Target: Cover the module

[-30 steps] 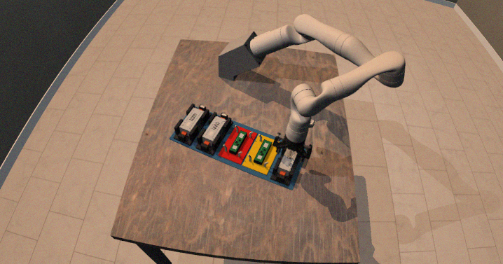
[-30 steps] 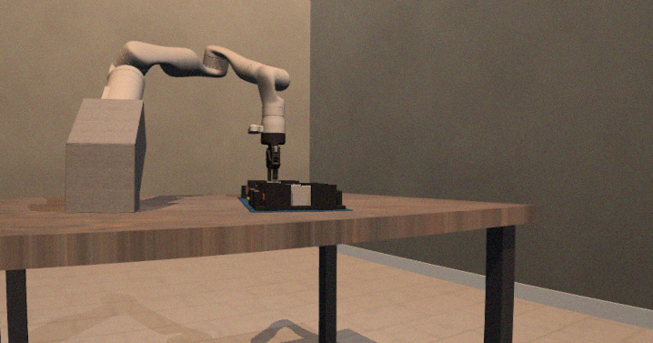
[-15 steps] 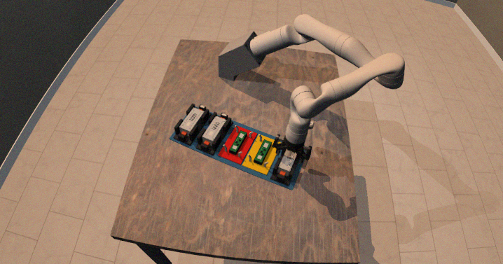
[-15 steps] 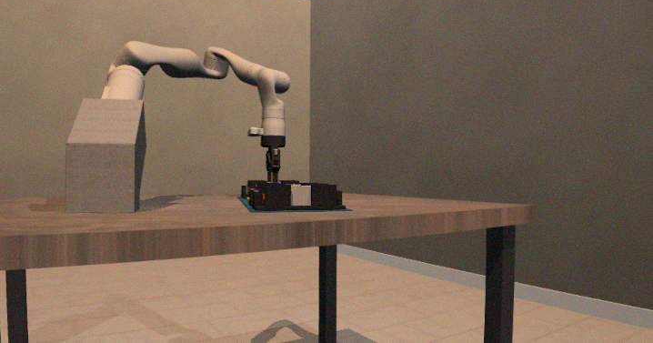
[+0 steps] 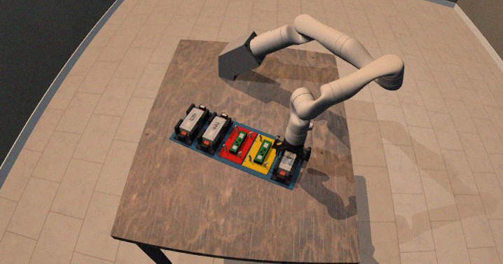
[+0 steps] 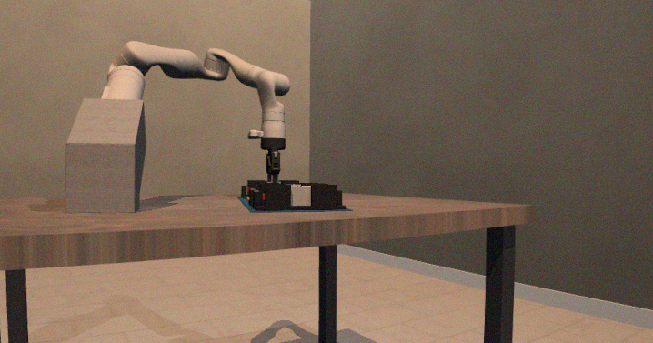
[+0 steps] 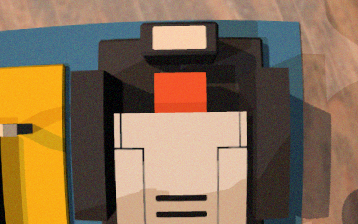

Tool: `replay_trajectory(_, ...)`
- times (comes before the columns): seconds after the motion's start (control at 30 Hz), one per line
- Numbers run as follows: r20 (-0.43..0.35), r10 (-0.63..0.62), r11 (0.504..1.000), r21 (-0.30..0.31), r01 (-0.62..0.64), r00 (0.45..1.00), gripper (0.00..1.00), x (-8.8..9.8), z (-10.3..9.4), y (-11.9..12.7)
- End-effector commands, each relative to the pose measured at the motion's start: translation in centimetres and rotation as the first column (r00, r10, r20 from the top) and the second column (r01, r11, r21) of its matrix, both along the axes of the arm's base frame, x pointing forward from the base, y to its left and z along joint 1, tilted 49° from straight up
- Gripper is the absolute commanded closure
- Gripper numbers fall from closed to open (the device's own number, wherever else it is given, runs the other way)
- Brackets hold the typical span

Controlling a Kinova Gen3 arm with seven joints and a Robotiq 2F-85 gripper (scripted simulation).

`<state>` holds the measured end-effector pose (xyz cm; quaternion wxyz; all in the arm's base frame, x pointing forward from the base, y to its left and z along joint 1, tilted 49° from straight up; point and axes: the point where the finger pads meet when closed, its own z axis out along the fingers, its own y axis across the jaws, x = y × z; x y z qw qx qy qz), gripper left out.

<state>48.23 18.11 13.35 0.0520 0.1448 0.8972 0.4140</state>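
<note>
1. Claw (image 5: 291, 150) (image 6: 272, 178) wide, nothing gripped; low over the end holder.
2. Cover (image 5: 287, 161) (image 7: 180, 170) seated in holder (image 5: 280, 178) (image 7: 272, 145), beside yellow plate (image 5: 262, 169) (image 7: 40, 100).
3. Apparently pre-grasp; next, centre, close lightly, avoid denting walls.
</note>
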Motion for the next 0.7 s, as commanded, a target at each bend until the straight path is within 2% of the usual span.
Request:
replay_trajectory(0.0,0.001,-0.001,1.0,0.0,0.001,1.0,0.0,0.1,-0.1,0.1)
replay_trajectory(0.4,0.001,-0.001,1.0,0.0,0.001,1.0,0.0,0.2,-0.42,0.47)
replay_trajectory(0.43,0.001,-0.001,1.0,0.0,0.001,1.0,0.3,0.2,-0.42,0.47)
replay_trajectory(0.67,0.001,-0.001,1.0,0.0,0.001,1.0,0.3,0.2,-0.42,0.47)
